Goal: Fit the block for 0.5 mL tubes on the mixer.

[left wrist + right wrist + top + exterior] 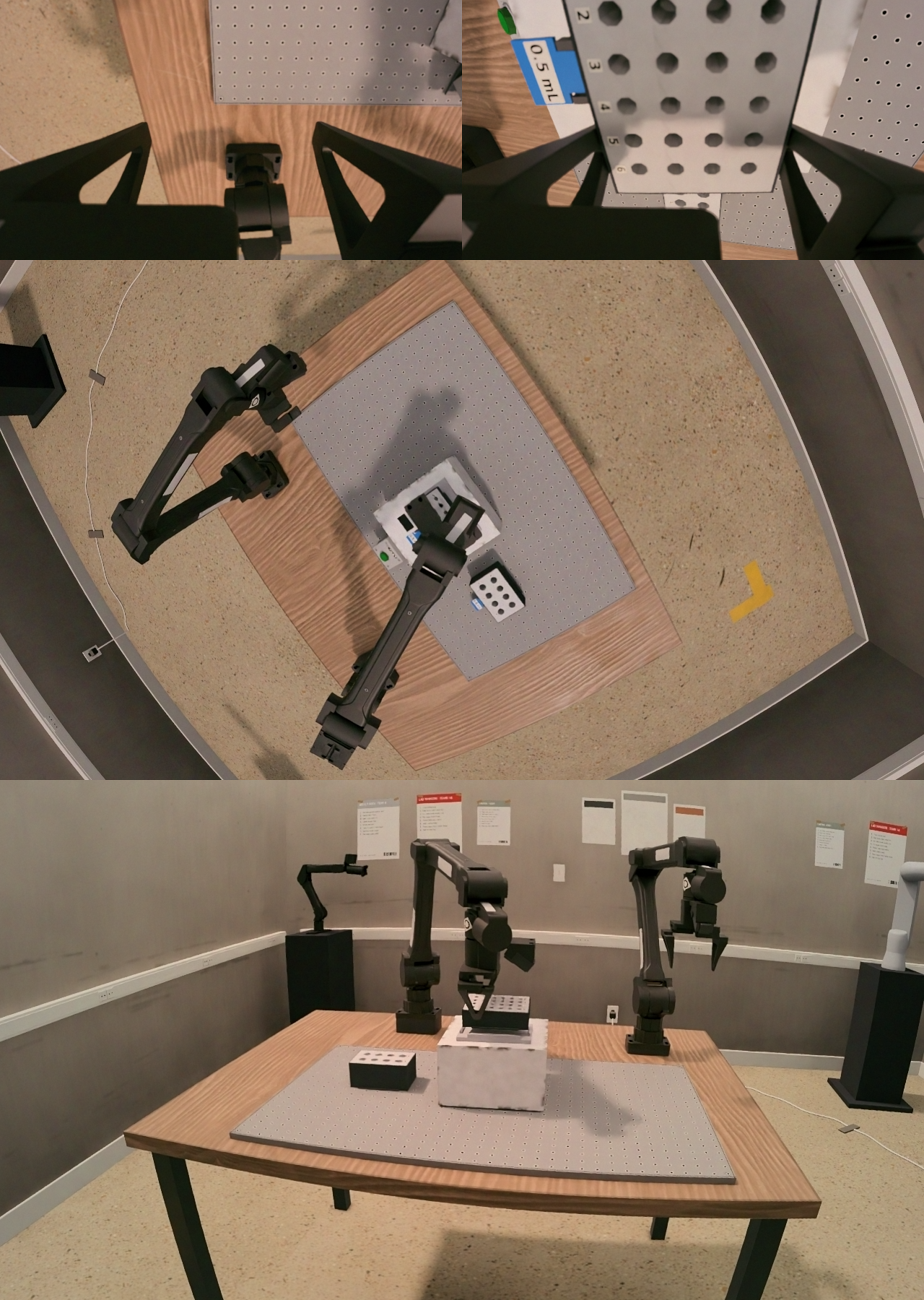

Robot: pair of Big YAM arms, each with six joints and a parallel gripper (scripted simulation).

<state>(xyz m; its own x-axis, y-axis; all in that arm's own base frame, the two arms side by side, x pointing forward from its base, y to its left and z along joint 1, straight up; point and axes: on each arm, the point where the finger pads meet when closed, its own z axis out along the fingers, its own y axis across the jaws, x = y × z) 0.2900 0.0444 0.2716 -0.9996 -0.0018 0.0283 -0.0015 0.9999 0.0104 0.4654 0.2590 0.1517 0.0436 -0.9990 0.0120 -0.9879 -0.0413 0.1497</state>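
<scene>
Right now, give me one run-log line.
right gripper: shut on 0.5 mL block, over mixer | left gripper: open | latch: unseen

My right end effector (476,1002) (694,128) is black, against a dark-sided block (696,90) (496,1014) whose pale top carries dark holes in rows. Its lever (548,71) is blue with a white label. The mixer (486,521) (492,1070) is white, its button (384,556) (507,21) green. My counter (445,742) (213,1116) is brown, wood-grained to its edges.
</scene>
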